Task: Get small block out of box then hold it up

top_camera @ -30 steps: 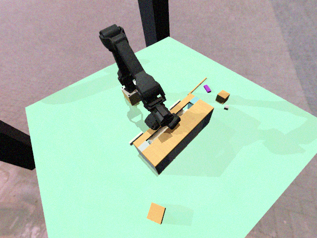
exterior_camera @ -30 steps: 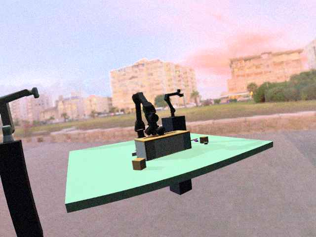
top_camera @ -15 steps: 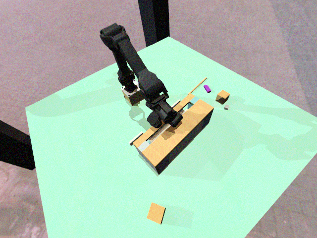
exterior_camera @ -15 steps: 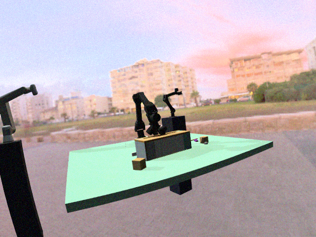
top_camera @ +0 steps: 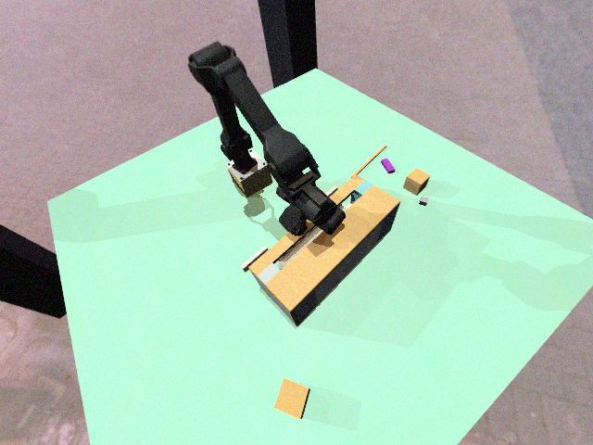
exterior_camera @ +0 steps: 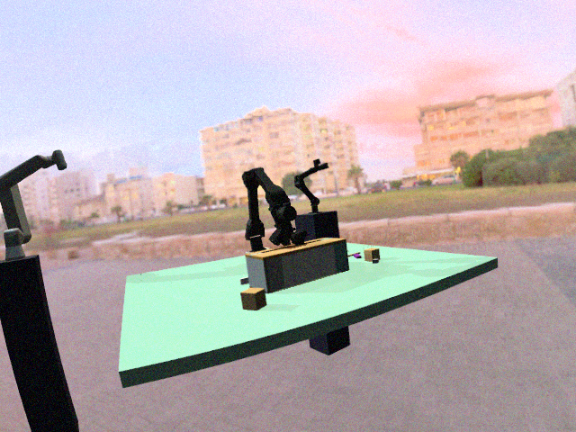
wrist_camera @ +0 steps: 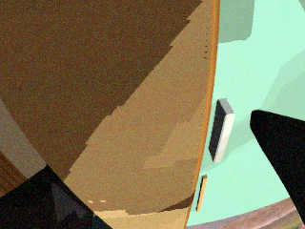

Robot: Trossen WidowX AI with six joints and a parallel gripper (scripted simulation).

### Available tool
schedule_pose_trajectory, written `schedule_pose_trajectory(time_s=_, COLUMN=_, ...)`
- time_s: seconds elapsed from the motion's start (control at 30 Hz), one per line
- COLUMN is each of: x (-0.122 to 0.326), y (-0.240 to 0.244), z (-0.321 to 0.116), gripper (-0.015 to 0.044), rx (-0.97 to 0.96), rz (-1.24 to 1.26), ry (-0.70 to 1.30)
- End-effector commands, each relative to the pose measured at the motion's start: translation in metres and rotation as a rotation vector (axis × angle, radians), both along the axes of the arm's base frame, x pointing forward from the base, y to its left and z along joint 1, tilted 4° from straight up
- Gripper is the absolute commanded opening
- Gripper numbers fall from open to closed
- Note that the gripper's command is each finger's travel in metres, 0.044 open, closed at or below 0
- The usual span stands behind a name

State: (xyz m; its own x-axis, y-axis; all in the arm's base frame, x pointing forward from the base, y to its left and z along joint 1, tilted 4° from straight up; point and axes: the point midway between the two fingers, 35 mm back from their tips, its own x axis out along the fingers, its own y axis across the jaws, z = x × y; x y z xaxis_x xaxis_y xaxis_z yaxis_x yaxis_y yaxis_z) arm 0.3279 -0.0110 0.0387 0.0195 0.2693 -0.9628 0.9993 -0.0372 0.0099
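Note:
The long box stands upright on the table, with a tan top and a lengthwise slot. My gripper is open and empty, low at the box's top near the middle of its length. In the wrist view one finger is at the lower left beside the slot and the other at the right, past the box's edge. I cannot make out the small block inside the box; the arm covers part of the slot, and the shelf is not clearly visible.
Tan cubes stand beyond the box's right end and off its left end. A purple piece, a small grey piece and a thin stick lie right. Pale bars flank the box's arm side.

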Motion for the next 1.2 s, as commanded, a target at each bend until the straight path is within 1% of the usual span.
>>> schedule_pose_trajectory(time_s=0.0, x=0.000, y=-0.004, z=0.000, gripper=0.0400, rx=0.004, rz=-0.004, ry=0.002)
schedule_pose_trajectory(time_s=0.33, x=0.000, y=-0.007, z=0.000, gripper=0.0400, rx=0.003, rz=-0.004, ry=0.002)
schedule_pose_trajectory(time_s=1.17, x=0.001, y=0.018, z=-0.001, gripper=0.0400, rx=0.006, rz=-0.004, ry=0.002)
